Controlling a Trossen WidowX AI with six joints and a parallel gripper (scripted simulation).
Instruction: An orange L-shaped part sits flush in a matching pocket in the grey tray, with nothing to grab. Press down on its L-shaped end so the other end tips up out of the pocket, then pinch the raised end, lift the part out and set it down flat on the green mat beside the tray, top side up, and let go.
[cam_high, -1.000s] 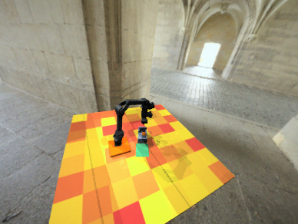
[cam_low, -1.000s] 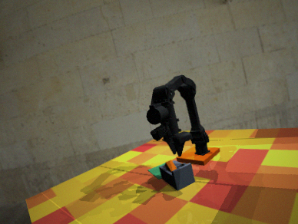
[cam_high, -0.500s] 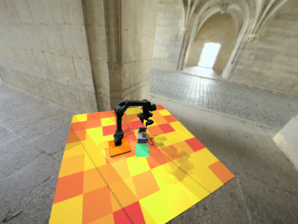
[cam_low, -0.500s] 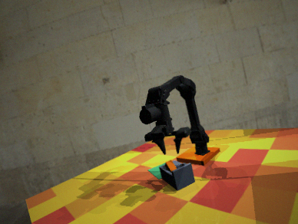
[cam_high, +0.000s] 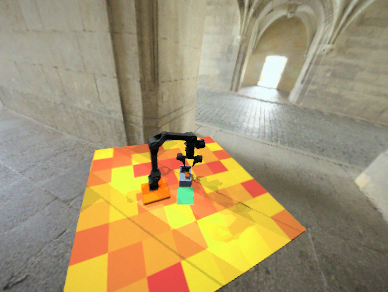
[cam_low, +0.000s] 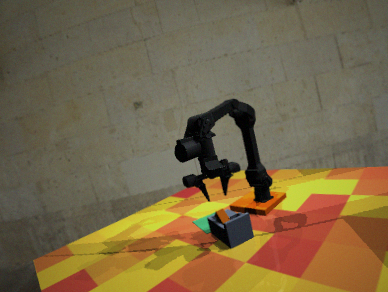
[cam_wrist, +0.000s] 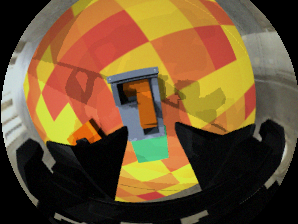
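Observation:
The grey tray (cam_high: 186, 183) (cam_low: 237, 231) (cam_wrist: 121, 103) stands on the chequered floor mat. The orange L-shaped part (cam_high: 186, 175) (cam_low: 223, 216) (cam_wrist: 145, 106) lies tilted in its pocket, with one end raised above the tray's rim on the green mat's side. The green mat (cam_high: 185, 196) (cam_low: 201, 223) (cam_wrist: 150, 149) lies flat right beside the tray. My gripper (cam_high: 187, 164) (cam_low: 216, 195) (cam_wrist: 150, 127) is open and empty. It hangs a short way above the tray, fingers pointing down, apart from the part.
The arm's orange base plate (cam_high: 155, 193) (cam_low: 258, 204) (cam_wrist: 85, 133) sits close beside the tray and mat. The chequered red, orange and yellow floor mat (cam_high: 150, 240) (cam_low: 310, 250) spreads all around, with its edges far off.

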